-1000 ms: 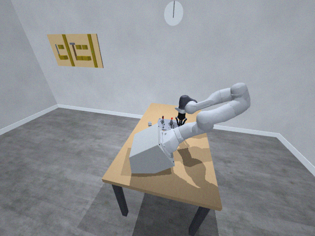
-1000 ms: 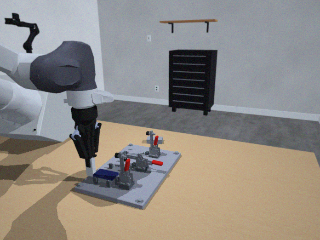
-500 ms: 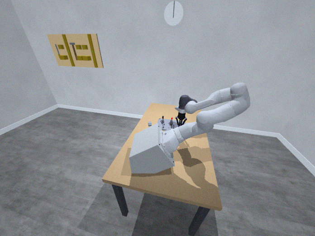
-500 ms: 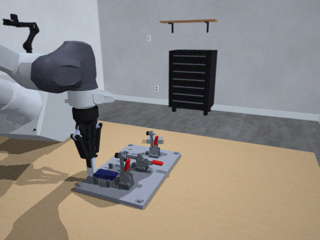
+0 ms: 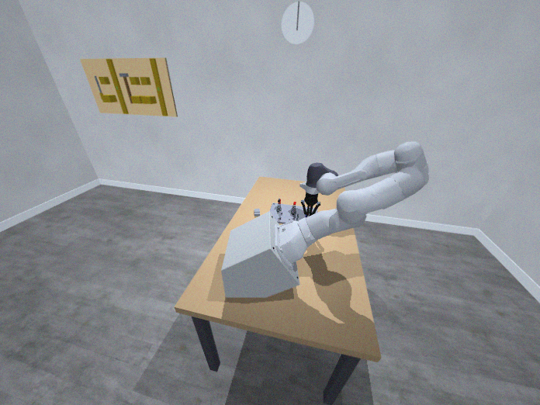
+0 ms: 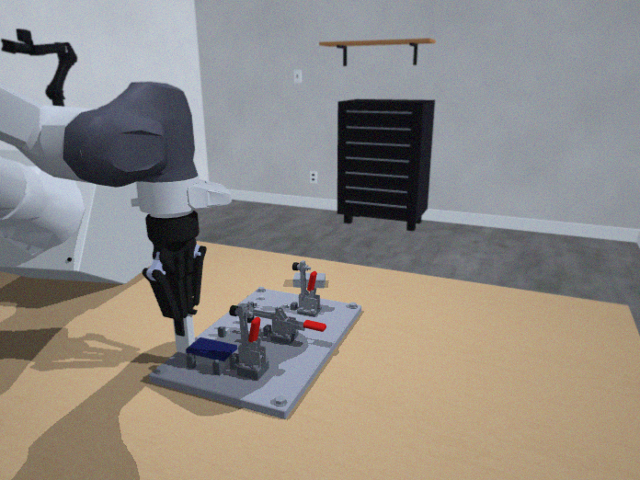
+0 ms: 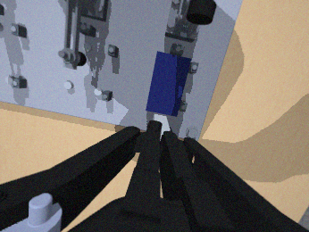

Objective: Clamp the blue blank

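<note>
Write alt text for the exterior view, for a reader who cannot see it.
A robot gripper, fingers closed, points down beside a blue block on a metal plate with three red-handled clamps, on a wooden table.

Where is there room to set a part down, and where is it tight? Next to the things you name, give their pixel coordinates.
Room: the light wooden tabletop [image 5: 270, 318] [image 6: 439, 361] [image 7: 277, 67], on the grey plate's [image 5: 286, 213] [image 6: 304, 372] [image 7: 134, 27] handle side. Tight: around the dark-blue block [image 6: 211, 348] [image 7: 164, 82], with the black hand [image 5: 308, 214] [image 6: 179, 330] [image 7: 157, 121] at one end and an upright red-handled clamp [image 5: 294, 209] [image 6: 251, 352] [image 7: 180, 28] at the other.
</note>
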{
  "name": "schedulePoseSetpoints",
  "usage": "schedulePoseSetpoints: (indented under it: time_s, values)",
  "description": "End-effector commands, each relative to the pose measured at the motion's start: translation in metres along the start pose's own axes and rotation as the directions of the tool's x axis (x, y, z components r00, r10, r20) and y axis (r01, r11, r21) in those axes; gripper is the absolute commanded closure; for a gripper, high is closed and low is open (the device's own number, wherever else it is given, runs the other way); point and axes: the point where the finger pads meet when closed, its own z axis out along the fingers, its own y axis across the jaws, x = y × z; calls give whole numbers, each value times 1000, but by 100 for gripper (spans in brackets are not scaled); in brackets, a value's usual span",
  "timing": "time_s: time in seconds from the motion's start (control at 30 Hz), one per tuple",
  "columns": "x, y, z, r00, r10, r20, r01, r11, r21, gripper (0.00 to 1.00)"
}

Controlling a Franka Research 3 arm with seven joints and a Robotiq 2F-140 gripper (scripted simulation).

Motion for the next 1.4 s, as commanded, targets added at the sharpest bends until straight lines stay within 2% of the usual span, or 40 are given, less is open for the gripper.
schedulePoseSetpoints:
  time_s: [0.0, 1.37]
  values:
    - [1, -1, 1, 1000, -4, 4, 4, 1000, 4, 100]
    - [6, -1, 1, 1000, -4, 4, 4, 1000, 4, 100]
